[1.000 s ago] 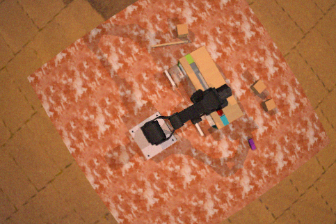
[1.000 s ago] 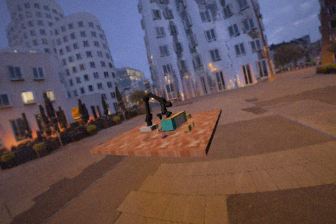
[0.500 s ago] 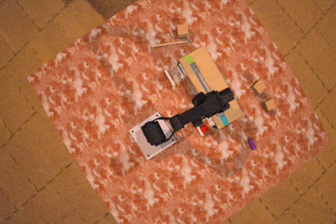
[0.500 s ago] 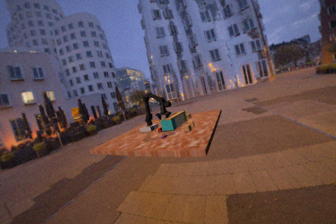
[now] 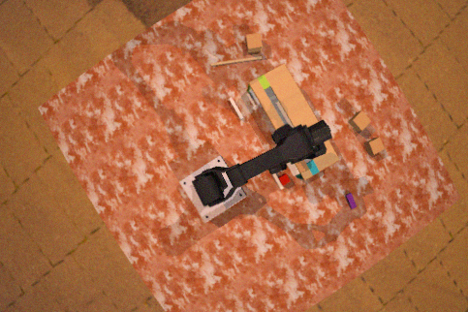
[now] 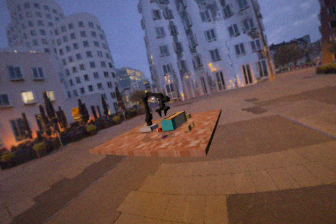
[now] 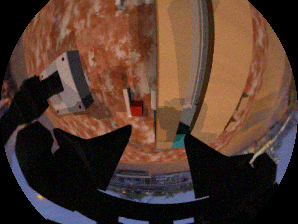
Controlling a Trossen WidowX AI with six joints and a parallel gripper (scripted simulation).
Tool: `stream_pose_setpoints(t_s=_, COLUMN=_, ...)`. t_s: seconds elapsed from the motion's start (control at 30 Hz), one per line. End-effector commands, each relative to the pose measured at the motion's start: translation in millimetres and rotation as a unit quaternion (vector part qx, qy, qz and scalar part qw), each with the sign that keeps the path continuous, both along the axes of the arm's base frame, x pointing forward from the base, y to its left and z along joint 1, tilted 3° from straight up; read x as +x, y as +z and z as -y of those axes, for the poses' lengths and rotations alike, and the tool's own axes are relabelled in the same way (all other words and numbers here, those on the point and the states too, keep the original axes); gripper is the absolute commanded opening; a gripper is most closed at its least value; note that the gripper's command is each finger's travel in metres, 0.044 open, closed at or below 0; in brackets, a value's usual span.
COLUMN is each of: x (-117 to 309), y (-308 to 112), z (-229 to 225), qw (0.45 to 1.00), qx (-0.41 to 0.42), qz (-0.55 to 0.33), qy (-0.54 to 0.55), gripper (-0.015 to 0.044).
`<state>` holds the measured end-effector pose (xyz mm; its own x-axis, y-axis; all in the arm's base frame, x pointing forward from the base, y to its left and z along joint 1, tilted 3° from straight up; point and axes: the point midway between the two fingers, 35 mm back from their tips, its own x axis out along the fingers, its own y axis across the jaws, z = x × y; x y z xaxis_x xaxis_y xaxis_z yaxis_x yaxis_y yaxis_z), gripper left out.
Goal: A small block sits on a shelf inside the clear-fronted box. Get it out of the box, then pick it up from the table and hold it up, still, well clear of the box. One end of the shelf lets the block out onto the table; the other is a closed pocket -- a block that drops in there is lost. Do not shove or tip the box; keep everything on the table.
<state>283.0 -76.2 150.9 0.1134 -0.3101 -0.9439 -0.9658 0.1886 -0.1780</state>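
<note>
The small red block lies on the table outside the box, just off its open front near the teal-marked end. A short white strip stands beside the block, on the side toward the arm's base. The box stands upright; its other end has a lime mark. My gripper is open and empty, pointing down above the height of the box top. In the top view the arm hides the fingers.
Another white strip stands before the lime end. A thin stick and a tan cube lie past that end. Two tan cubes sit behind the box. A purple block lies beyond the teal end.
</note>
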Motion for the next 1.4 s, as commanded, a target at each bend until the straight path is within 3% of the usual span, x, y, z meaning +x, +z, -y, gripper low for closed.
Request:
stream_pose_setpoints(t_s=0.0, x=-3.4, y=2.7, z=5.6, qw=0.984, qx=0.040, qz=0.065, qy=-0.159, gripper=0.0285)
stream_pose_setpoints(t_s=0.2, x=-11.0, y=1.0, z=16.9, qw=0.867, qx=0.115, qz=0.154, qy=-0.460, gripper=0.0285)
stream_pose_setpoints(t_s=0.43, x=-19.8, y=0.3, z=29.0, qw=0.621, qx=0.183, qz=0.212, qy=-0.732, gripper=0.0285)
stream_pose_setpoints(t_s=0.9, x=-29.9, y=1.1, z=42.1, qw=0.235, qx=0.228, qz=0.215, qy=-0.920, gripper=0.0285)
stream_pose_setpoints(t_s=1.37, x=-39.2, y=3.3, z=53.2, qw=-0.183, qx=0.221, qz=0.154, qy=-0.945, gripper=0.0285)
